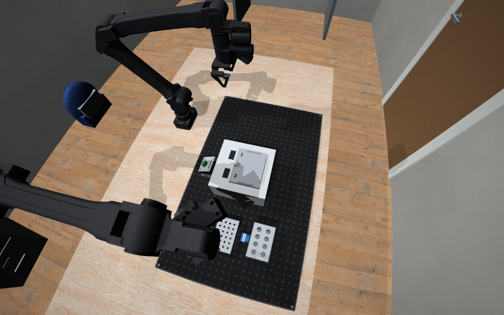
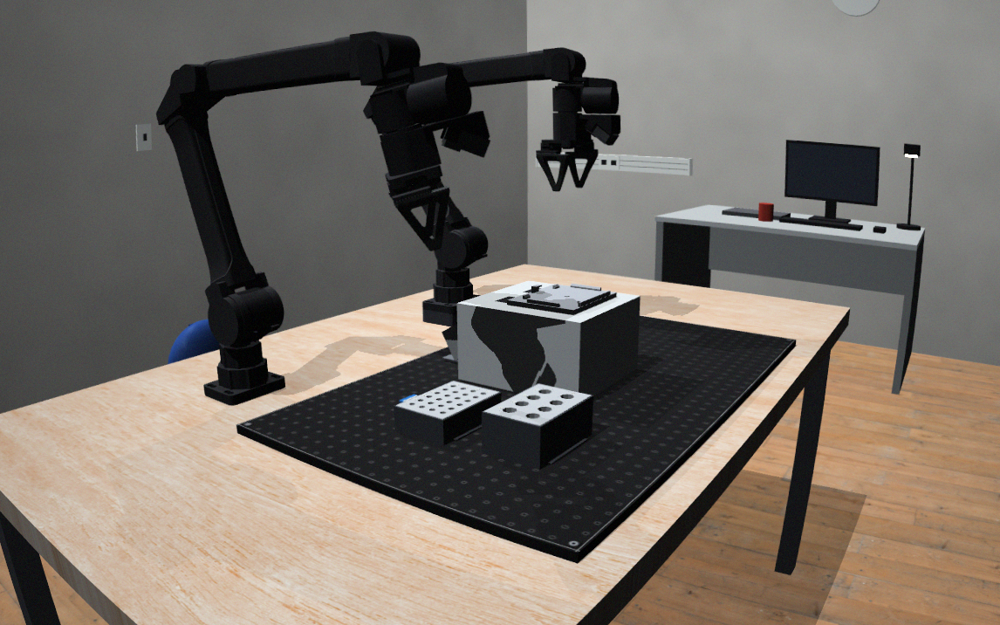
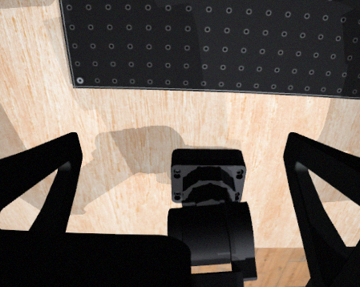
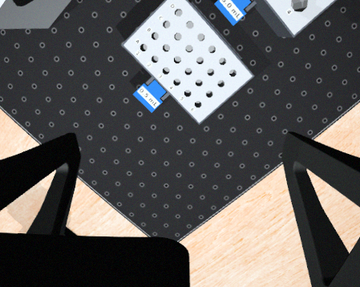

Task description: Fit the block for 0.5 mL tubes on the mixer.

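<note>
The 0.5 mL block [image 4: 187, 56] is the flat grey one with many small holes, and its blue lever [image 4: 150, 94] is printed 0.5 mL. It lies on the black mat in front of the mixer [image 1: 242, 170], also visible in the exterior view [image 2: 446, 407]. My right arm partly covers it from above [image 1: 227, 234]. The mixer's top plate [image 1: 250, 166] is bare. My right gripper [image 4: 181, 143] is open and empty, high above the mat's near corner beside this block. My left gripper [image 1: 220, 78] [image 2: 566, 175] is open and empty, high above the far table end.
The other block [image 1: 261, 241], with a few large holes and its own blue lever [image 4: 234, 7], stands right beside the 0.5 mL block. A small panel with a green button [image 1: 206, 163] sits against the mixer's side. The left arm's base [image 3: 208, 182] stands just off the mat.
</note>
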{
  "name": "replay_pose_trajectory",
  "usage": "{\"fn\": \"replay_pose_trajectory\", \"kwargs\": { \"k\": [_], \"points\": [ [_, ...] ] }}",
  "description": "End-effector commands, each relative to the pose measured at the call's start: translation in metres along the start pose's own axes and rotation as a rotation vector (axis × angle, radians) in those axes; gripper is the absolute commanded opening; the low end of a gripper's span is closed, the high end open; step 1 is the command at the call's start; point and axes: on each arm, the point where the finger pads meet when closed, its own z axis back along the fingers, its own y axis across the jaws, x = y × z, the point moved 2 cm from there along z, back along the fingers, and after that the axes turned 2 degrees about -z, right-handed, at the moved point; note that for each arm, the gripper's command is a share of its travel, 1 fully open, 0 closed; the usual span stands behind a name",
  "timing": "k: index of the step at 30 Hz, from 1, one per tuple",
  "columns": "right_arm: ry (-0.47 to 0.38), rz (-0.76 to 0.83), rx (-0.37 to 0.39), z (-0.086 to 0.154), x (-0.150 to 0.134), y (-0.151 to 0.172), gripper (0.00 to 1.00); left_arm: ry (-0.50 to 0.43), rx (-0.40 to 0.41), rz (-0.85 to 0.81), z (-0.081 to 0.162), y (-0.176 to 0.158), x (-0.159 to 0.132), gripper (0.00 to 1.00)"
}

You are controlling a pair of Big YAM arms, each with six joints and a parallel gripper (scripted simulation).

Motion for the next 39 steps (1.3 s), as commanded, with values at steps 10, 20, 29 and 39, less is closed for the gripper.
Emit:
{"fn": "replay_pose_trajectory", "kwargs": {
  "k": [10,20,29,39],
  "points": [
    [0.038,-0.229,-0.052,0.035,-0.026,-0.042,1.0,-0.079,0.017,0.023,0.026,0.005,0.012,1.0],
    [0.069,-0.361,-0.084,0.053,-0.055,-0.057,1.0,-0.062,0.014,0.021,0.022,0.006,0.015,1.0],
    [0.131,-0.55,-0.101,0.052,-0.064,-0.067,1.0,-0.062,0.014,0.019,0.022,0.005,0.015,1.0],
    [0.155,-0.719,-0.14,0.061,-0.072,-0.072,1.0,-0.063,0.014,0.018,0.022,0.005,0.014,1.0]
  ]
}}
